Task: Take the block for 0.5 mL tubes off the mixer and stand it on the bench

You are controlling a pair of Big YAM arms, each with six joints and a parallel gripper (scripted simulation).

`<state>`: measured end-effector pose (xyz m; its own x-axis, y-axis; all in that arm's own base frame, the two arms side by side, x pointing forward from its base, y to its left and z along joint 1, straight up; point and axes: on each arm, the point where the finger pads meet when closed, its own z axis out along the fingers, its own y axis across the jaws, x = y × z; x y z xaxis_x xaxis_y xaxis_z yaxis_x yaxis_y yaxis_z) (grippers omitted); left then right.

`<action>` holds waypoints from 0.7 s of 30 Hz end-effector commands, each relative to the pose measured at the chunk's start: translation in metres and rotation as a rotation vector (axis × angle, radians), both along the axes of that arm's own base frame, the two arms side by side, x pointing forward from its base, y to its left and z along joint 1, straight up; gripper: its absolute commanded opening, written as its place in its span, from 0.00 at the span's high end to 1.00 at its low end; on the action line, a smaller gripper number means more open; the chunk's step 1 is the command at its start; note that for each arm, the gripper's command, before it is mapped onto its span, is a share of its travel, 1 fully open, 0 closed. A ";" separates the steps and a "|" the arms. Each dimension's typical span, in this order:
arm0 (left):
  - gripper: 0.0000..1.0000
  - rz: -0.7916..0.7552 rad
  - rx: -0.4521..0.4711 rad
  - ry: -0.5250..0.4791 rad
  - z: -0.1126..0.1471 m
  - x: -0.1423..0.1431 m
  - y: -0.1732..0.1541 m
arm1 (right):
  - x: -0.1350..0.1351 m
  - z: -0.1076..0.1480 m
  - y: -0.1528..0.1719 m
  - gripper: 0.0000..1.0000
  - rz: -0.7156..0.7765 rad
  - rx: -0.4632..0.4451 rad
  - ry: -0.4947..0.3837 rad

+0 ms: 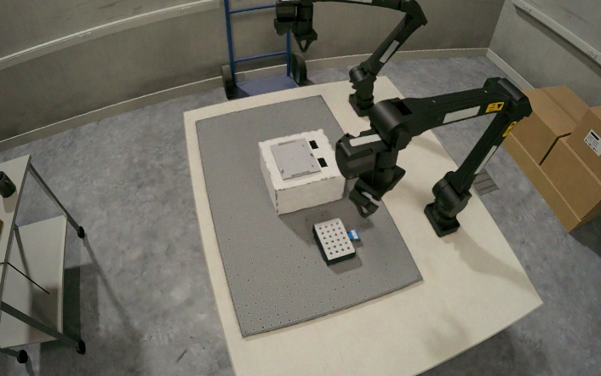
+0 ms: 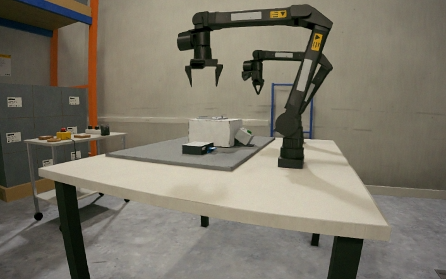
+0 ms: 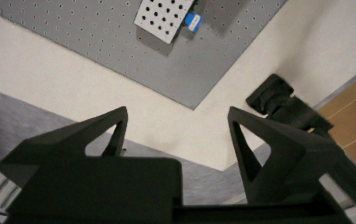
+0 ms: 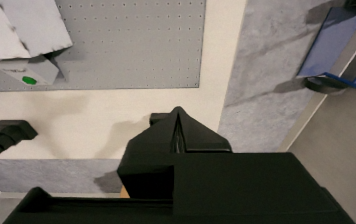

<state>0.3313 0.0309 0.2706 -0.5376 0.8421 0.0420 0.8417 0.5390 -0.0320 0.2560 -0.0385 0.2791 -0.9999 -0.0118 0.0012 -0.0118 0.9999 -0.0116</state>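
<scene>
the tube block [image 1: 334, 239] [image 2: 194, 148] [image 3: 162, 20] sits off the mixer [image 1: 308, 196] [image 2: 210, 132] [image 4: 47, 30], near it on the grey perforated board [image 1: 266, 274] [image 2: 148, 154] [image 3: 190, 80] [image 4: 150, 55]. its blue tag [image 1: 354, 235] [image 2: 211, 148] [image 3: 193, 22] has pale marking too small to read, as does the arm's yellow sticker [image 1: 494, 107] [image 2: 278, 14]. the left gripper [image 1: 374, 203] [image 2: 204, 86] [image 3: 177, 111] is spread wide, holding nothing; the right gripper [image 1: 305, 48] [image 2: 258, 93] [image 4: 178, 111] is closed on itself.

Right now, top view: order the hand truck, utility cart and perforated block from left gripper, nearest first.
1. Perforated block, just below left gripper in the picture.
2. Hand truck, past the table's far edge.
3. Utility cart, far left.
</scene>
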 end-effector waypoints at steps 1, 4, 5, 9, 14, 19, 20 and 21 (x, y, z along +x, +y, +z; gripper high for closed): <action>0.00 0.126 0.012 -0.069 0.021 0.013 0.005 | 0.012 0.025 -0.005 1.00 -0.012 -0.010 -0.057; 0.00 0.198 0.013 -0.058 0.020 -0.014 0.016 | 0.013 0.026 -0.006 1.00 -0.012 -0.010 -0.060; 0.00 0.221 0.013 -0.054 0.019 -0.016 0.016 | 0.013 0.026 -0.006 1.00 -0.012 -0.011 -0.060; 0.00 0.223 0.008 -0.036 0.016 -0.016 0.007 | 0.011 0.022 -0.005 1.00 -0.012 -0.009 -0.050; 0.00 0.336 0.010 0.000 0.002 -0.015 0.005 | 0.007 0.014 -0.005 1.00 -0.011 -0.006 -0.030; 0.00 0.459 0.015 -0.026 0.004 -0.018 0.016 | 0.004 0.006 -0.004 1.00 -0.011 -0.003 -0.010; 0.00 0.483 0.015 -0.023 0.004 -0.027 0.019 | 0.003 0.005 -0.004 1.00 -0.011 -0.003 -0.006; 0.00 0.502 0.016 -0.022 0.005 -0.036 0.022 | 0.002 0.003 -0.004 1.00 -0.011 -0.002 -0.002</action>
<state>0.3110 0.0422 0.2697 -0.8159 0.5761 0.0484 0.5759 0.8173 -0.0200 0.2571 -0.0387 0.2811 -0.9999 -0.0118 -0.0042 -0.0117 0.9999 -0.0124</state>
